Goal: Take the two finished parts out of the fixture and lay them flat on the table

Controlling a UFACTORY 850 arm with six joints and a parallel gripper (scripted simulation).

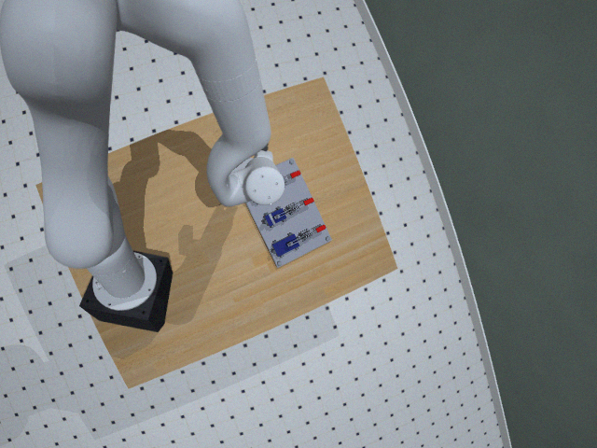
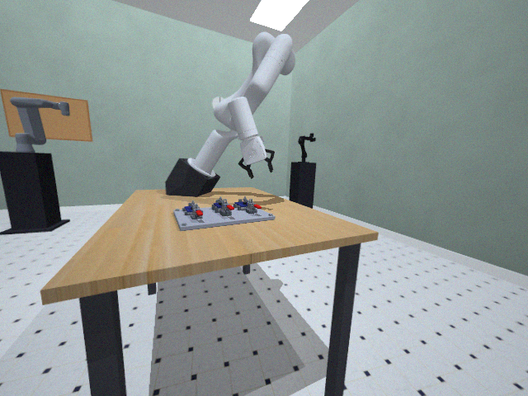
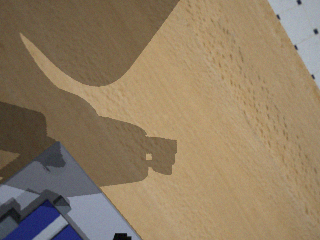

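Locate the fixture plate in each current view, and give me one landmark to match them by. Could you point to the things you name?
Top: the fixture plate [image 1: 313, 239] [image 2: 225, 224] [image 3: 107, 207] sits right of centre, partly under the arm.
Exterior: just left of centre, on the table.
Wrist: lower-left corner, cut off by the frame.
Shared landmark: the wooden table top [image 1: 347, 192] [image 2: 170, 251] [image 3: 225, 150].
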